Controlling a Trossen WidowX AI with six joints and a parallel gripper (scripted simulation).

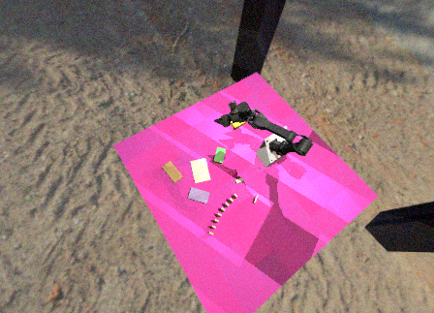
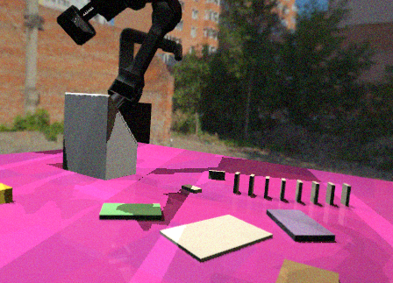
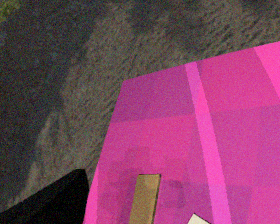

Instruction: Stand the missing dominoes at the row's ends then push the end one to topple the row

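Observation:
A slightly curved row of several thin cream dominoes (image 1: 223,209) (image 2: 299,191) stands upright with even gaps. One loose domino (image 1: 238,180) (image 2: 191,188) lies flat off the row's end nearer the arm. Another loose domino (image 1: 255,199) (image 2: 217,174) lies on its long edge, to the side of that same end. My gripper (image 1: 224,111) (image 3: 189,171) is open and empty, high above the table near the yellow block, well away from all the dominoes. In the exterior view it is partly cut off at the top left.
A green block (image 1: 220,155) (image 2: 132,210), a cream slab (image 1: 200,171) (image 2: 217,237), a purple-grey slab (image 1: 199,195) (image 2: 300,225) and a brown slab (image 1: 171,172) (image 3: 146,200) lie beside the row. A yellow block (image 2: 5,193) lies below the gripper. The arm stands on a grey pedestal (image 2: 85,133).

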